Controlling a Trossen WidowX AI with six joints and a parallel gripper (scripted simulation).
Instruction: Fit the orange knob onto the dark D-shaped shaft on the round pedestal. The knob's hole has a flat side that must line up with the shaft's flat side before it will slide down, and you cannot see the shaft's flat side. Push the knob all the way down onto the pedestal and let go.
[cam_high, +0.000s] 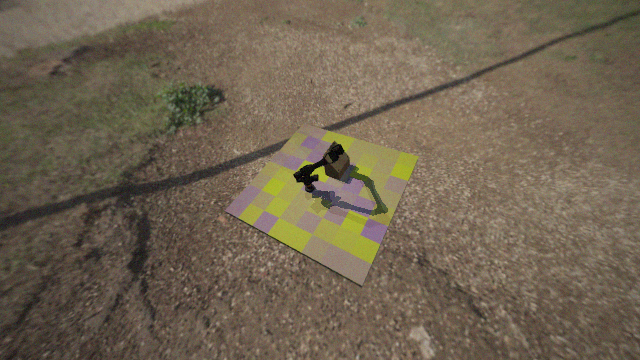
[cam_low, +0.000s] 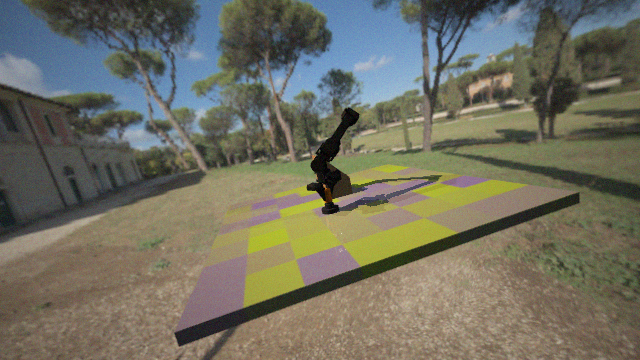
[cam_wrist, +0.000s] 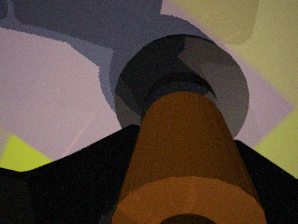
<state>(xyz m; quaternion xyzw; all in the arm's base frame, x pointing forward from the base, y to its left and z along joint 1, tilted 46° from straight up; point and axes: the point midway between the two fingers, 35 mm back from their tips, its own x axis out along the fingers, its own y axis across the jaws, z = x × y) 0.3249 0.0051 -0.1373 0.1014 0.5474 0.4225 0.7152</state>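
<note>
The orange knob (cam_low: 328, 194) (cam_wrist: 187, 150) is upright, with its far end over the middle of the round pedestal (cam_high: 309, 189) (cam_low: 329, 210) (cam_wrist: 234, 90). My gripper (cam_low: 327, 192) (cam_wrist: 183, 141) is shut on the knob, with one black finger on each side of it in the wrist view. A short part of the dark shaft (cam_wrist: 169, 89) shows just past the knob's far end in the wrist view, above the grey pedestal top. The rest of the shaft, its flat side and the flat in the knob's hole are hidden. I cannot tell whether the shaft is inside the hole.
The pedestal stands on a patchwork board (cam_high: 290, 235) (cam_low: 400, 245) of yellow-green, tan and purple squares. A brown angular block (cam_high: 337, 169) (cam_low: 343, 185) stands by the arm's base. The arm's shadow falls across the board and part of the pedestal.
</note>
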